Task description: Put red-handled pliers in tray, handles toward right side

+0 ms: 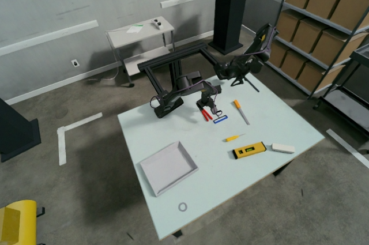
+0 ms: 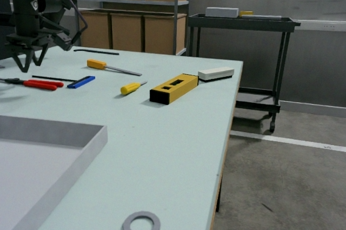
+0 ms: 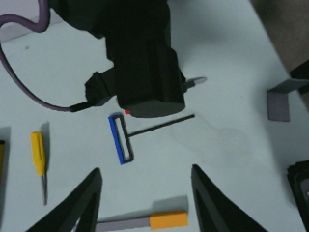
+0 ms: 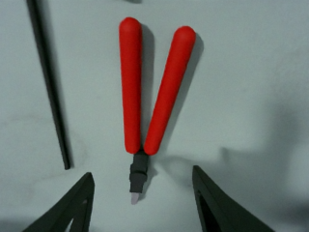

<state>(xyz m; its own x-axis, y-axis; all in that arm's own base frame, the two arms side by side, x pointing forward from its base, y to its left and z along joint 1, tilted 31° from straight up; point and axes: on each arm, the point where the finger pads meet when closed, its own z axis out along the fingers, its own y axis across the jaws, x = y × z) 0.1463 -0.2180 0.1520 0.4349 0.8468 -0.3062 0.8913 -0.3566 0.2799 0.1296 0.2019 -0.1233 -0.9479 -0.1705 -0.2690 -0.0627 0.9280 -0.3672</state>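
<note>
The red-handled pliers lie flat on the table near its far edge, jaws pointing toward the arm bases; they also show in the exterior view. My right gripper hangs open and empty directly above them, not touching. In the right wrist view the pliers lie ahead of the open fingers, handles spread away from me. My left gripper is open and empty, raised high over the far edge. Its view looks down on the right gripper's body. The grey tray sits upright and empty near the front left.
A blue-handled T-key lies right beside the pliers. An orange-handled file, a yellow screwdriver, a yellow tester, a white block, a black hex key and a grey ring lie around the table.
</note>
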